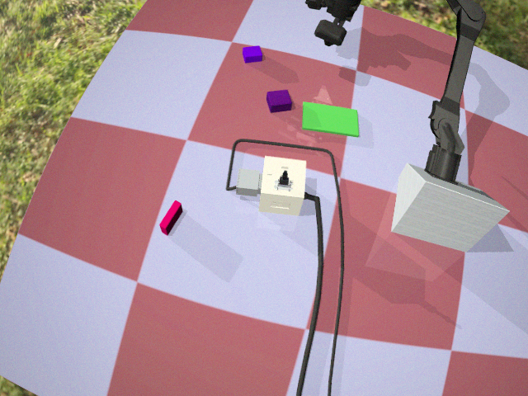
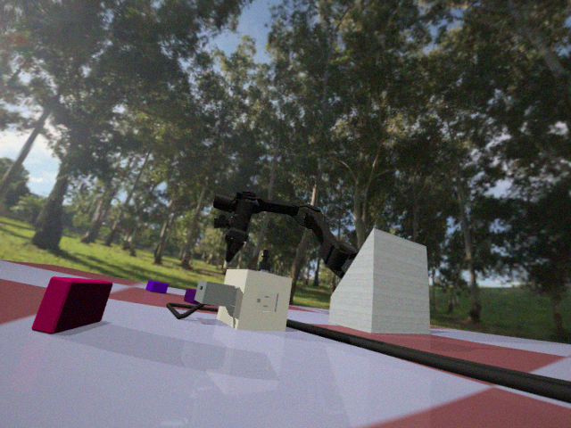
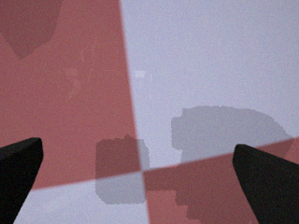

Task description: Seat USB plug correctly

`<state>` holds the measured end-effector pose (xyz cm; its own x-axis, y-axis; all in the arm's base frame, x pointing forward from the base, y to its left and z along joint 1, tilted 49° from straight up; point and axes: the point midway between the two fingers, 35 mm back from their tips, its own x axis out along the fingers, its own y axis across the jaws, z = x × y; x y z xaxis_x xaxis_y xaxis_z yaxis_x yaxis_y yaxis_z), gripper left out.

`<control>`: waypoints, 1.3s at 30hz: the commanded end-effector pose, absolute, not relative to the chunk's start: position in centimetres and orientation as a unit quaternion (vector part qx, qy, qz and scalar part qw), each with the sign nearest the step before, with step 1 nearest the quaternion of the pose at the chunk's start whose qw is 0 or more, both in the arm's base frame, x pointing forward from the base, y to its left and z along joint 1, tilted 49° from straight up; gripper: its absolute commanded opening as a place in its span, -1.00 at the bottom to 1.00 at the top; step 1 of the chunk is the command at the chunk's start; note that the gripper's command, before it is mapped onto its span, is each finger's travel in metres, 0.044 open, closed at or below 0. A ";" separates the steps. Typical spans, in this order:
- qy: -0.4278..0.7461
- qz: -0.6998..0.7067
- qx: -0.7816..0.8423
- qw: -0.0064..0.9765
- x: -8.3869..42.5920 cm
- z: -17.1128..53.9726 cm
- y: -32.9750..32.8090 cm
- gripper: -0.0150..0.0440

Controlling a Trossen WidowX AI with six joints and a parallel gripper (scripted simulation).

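Observation:
The power cube [image 1: 294, 168] [image 2: 277, 317] is a cream block in the middle of the top view. The black USB plug [image 1: 284, 178] [image 2: 264, 261] stands upright on its top, at the silver-edged socket; how deep it sits and which way round it is cannot be told. My gripper [image 2: 232, 254] [image 3: 140, 151] is open and empty, with both fingers wide apart in the wrist view. It hangs in the air beyond the cube, clear of the plug; in the top view the hand is at the top edge, partly cut off. The wrist view shows only table and shadows between the fingers.
A grey adapter [image 1: 247, 181] [image 2: 216, 293] sticks out of the cube's side. Black cables [image 1: 320, 242] loop behind and run towards the front. A magenta block [image 1: 171, 218], two purple blocks [image 1: 252, 54] [image 1: 279, 101], a green slab [image 1: 330, 119] and the arm's pale base block [image 1: 447, 213] stand around.

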<state>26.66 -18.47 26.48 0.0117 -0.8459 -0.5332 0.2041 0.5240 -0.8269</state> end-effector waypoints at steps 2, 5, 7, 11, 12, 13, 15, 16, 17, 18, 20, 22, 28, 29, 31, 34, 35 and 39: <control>0.550 -0.416 -0.203 0.695 30.9 21.6 -14.6 1.00; 0.527 -0.438 -0.140 0.714 33.1 18.5 -11.7 1.00; 0.518 -0.450 -0.111 0.719 33.8 17.1 -10.3 1.00; 0.498 -0.474 -0.055 0.724 35.0 14.2 -7.5 1.00; 0.492 -0.481 -0.041 0.724 35.2 13.5 -6.7 1.00; 0.487 -0.488 -0.028 0.724 35.4 12.8 -6.0 1.00; 0.476 -0.502 -0.001 0.722 35.6 11.3 -4.6 1.00; 0.470 -0.510 0.012 0.721 35.7 10.6 -3.8 1.00; 0.463 -0.517 0.025 0.719 35.8 9.9 -3.1 1.00; 0.457 -0.525 0.038 0.717 35.8 9.1 -2.3 1.00; 0.443 -0.541 0.062 0.712 35.7 7.7 -0.9 1.00; 0.428 -0.557 0.086 0.706 35.5 6.2 0.5 1.00; 0.373 -0.610 0.152 0.683 34.0 2.1 4.5 1.00; 0.362 -0.618 0.162 0.679 33.7 1.4 5.1 1.00; 0.340 -0.635 0.181 0.670 32.9 0.1 6.2 1.00; 0.302 -0.660 0.209 0.656 32.0 -1.9 7.8 1.00; 0.294 -0.664 0.213 0.653 31.9 -2.3 8.1 1.00; 0.292 -0.665 0.215 0.653 31.8 -2.4 8.2 1.00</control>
